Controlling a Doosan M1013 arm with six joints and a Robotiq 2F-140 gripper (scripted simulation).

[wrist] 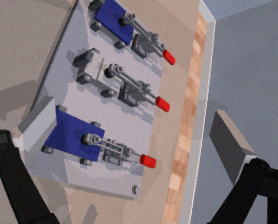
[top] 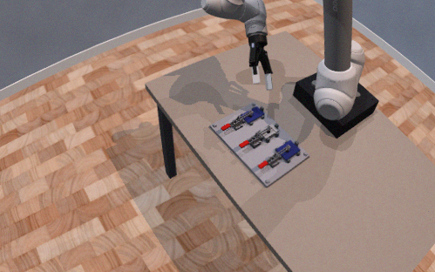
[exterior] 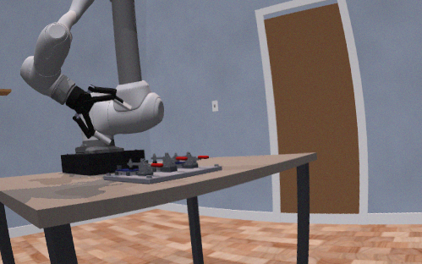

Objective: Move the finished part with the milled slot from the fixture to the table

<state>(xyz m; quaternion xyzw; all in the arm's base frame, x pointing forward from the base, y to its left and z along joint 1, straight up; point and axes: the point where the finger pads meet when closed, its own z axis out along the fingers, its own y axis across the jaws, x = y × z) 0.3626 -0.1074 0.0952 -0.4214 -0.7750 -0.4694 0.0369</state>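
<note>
1. Here, the gripper is seen raised above the table, its fingers spread fully apart with nothing between them.
2. It is held off the far end of the fixture plate, well apart from every part.
3. The finished part, pale grey, is seated in the middle nest of the fixture plate, with a red-handled clamp lying across it.
4. One blue blank is seated in the nest nearest the gripper, the other blue blank in the nest at the opposite end; each is crossed by its own clamp.
5. In the wrist view, all three nests are framed between the two black fingers, the finished part between the blue ones.
6. The arm's black base is fixed to the table beside the fixture plate.
</note>
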